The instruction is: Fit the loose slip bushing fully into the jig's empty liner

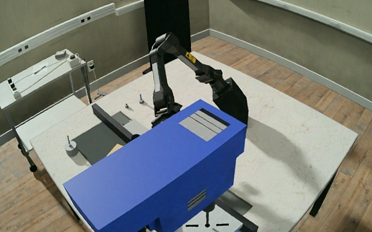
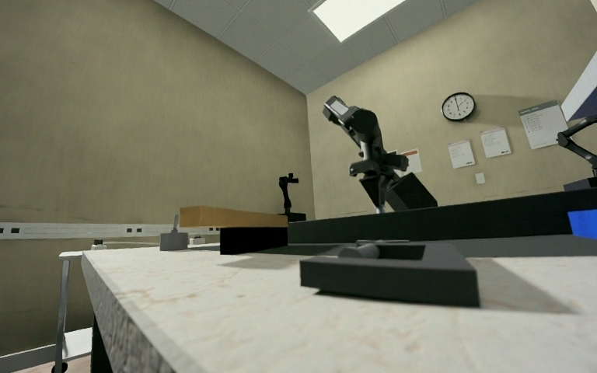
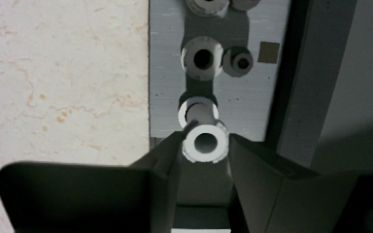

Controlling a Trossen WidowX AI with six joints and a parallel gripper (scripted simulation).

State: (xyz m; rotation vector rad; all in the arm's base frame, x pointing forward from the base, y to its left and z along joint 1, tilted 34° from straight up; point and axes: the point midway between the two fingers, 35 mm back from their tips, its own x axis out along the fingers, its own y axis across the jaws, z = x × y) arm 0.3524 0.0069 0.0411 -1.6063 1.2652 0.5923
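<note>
My gripper (image 3: 205,140) (image 2: 379,205) is shut on the loose slip bushing (image 3: 193,147), a pale metal sleeve with a wide head, held upright with its bore facing the wrist camera. Its shank points down at the empty liner (image 3: 183,116), a bright ring at the near end of the jig's light grey sliding plate (image 3: 165,73). The shank's tip is at the liner's mouth; I cannot tell how deep it sits. The head stands clear above the liner. In the top view the fingers are hidden behind the blue drill press.
A fitted bushing (image 3: 202,59) with a lock screw (image 3: 238,62) sits further along the plate. A dark rail (image 3: 301,73) (image 1: 112,122) runs beside it. The blue drill press (image 1: 153,163), a grey pusher knob (image 1: 70,147), a wooden block (image 2: 228,216) and a dark tray (image 2: 396,274) stand on the table.
</note>
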